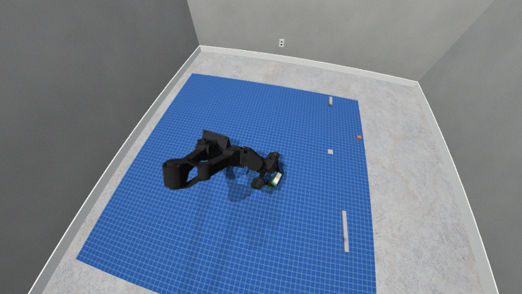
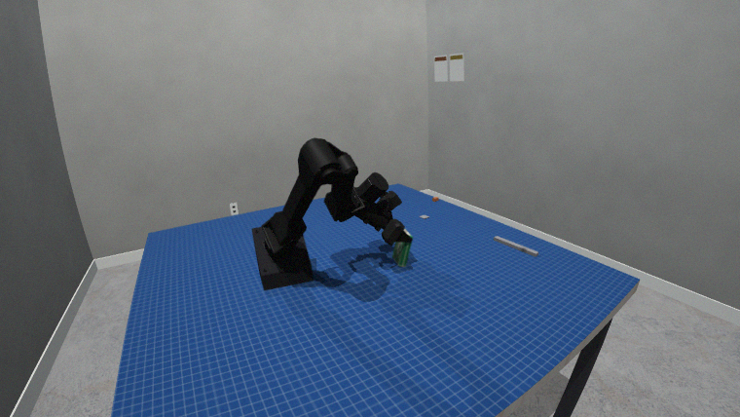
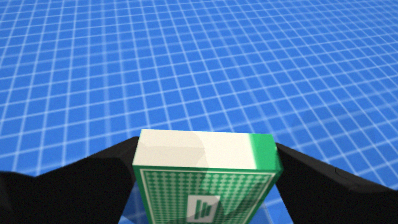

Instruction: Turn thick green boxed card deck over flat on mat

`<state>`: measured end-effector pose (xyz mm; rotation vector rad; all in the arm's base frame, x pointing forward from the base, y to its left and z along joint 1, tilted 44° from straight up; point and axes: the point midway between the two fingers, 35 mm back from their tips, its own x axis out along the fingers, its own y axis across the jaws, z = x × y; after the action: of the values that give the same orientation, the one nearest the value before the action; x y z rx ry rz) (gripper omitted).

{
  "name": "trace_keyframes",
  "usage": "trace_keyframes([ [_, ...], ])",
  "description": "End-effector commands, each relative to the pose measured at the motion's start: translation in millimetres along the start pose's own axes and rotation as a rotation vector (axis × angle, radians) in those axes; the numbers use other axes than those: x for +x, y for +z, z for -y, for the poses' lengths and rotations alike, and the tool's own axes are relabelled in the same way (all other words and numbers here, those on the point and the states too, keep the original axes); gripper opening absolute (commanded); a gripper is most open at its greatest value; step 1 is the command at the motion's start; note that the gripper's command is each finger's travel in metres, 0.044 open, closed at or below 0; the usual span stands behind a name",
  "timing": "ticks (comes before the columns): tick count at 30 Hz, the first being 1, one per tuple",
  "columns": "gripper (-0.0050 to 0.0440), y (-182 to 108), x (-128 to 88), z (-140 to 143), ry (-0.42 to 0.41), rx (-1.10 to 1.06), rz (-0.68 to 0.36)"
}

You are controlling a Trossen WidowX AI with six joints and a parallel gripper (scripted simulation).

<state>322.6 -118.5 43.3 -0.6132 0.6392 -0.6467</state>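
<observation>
Grey walls enclose a surface covered by a blue gridded mat. The tool pinches the green card deck by its sides, fingers flanking it. The deck stands tilted on the mat near the arm. Mid-turn, I judge; next, tip it onto its broad face, then release.
</observation>
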Motion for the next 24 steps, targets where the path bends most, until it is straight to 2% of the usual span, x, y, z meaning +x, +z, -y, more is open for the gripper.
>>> trace_keyframes([
  [1, 0.0332, -0.6, -3.9, 2.1, -0.004, 0.006, -0.013],
  [24, 0.0332, -2.9, -2.2, 1.7, -0.005, 0.0, -0.021],
])
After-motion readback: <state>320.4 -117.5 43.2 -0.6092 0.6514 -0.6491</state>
